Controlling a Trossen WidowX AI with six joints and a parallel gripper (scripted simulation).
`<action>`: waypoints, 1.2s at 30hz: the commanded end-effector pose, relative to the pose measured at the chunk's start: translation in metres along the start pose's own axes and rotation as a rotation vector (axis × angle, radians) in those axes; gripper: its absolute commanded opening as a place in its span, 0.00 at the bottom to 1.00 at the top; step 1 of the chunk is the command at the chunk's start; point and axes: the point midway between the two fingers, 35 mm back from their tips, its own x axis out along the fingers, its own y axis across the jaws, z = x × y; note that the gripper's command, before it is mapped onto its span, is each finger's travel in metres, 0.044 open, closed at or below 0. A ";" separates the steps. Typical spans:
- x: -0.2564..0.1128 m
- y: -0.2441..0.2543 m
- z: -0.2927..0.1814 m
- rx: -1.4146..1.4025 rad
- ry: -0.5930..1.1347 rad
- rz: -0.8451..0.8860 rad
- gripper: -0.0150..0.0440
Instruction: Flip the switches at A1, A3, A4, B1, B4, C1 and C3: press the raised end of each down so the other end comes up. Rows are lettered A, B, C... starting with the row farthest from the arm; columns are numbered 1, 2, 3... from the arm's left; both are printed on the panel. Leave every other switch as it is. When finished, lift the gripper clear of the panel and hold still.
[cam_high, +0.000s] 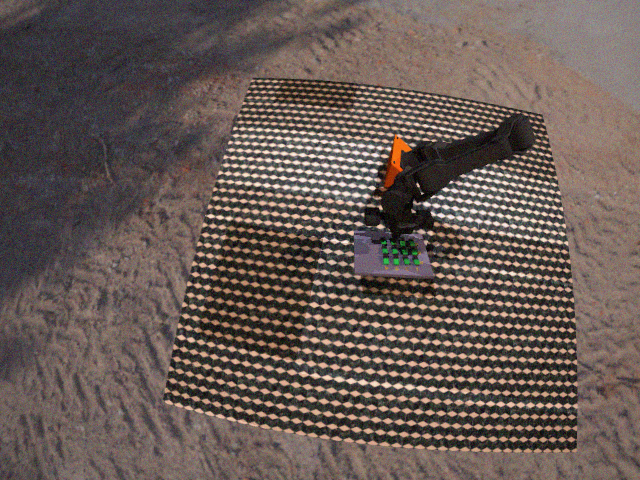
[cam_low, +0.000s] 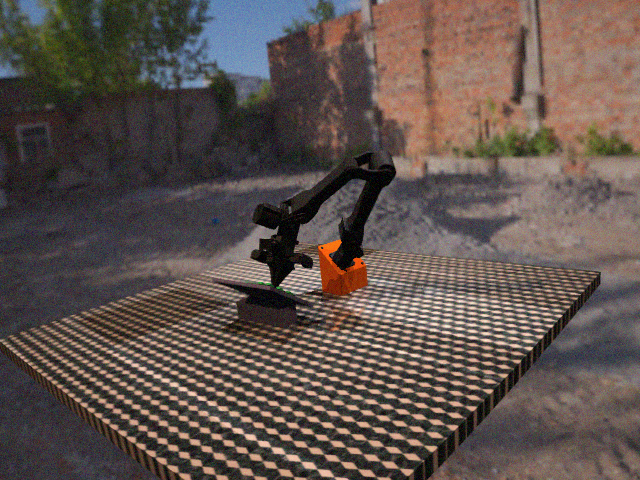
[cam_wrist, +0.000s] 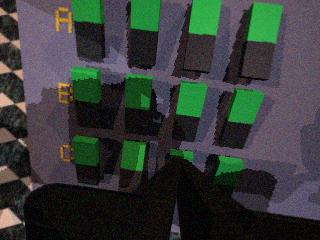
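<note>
The grey-violet panel (cam_high: 364, 264) (cam_wrist: 300, 75) is tilted on its base in the exterior view (cam_low: 266, 313). Its switches have green far halves and dark near halves. The wrist view shows A1 (cam_wrist: 89, 11), A3 (cam_wrist: 205, 18), A4 (cam_wrist: 265, 23), B1 (cam_wrist: 86, 89), B4 (cam_wrist: 245, 106) and C1 (cam_wrist: 86, 151). Which ends are raised is hard to tell. My gripper (cam_high: 395, 236) (cam_low: 276, 285) (cam_wrist: 178, 162) is shut and empty, its tips at C3 (cam_wrist: 180, 153). The fingers hide C3's near half; contact is unclear.
A2 (cam_wrist: 145, 15), B2 (cam_wrist: 138, 90), B3 (cam_wrist: 192, 99), C2 (cam_wrist: 133, 156) and C4 (cam_wrist: 229, 165) surround the other switches. C2 and C4 flank the fingers closely. The orange arm base (cam_high: 395, 164) (cam_low: 341, 273) stands behind the panel on the patterned table (cam_high: 439, 361) (cam_low: 310, 387).
</note>
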 end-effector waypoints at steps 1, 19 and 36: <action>0.001 -0.001 -0.001 0.007 0.004 -0.004 0.25; 0.003 -0.001 -0.001 0.007 0.004 -0.004 0.25; 0.006 -0.001 -0.001 0.007 0.004 -0.004 0.25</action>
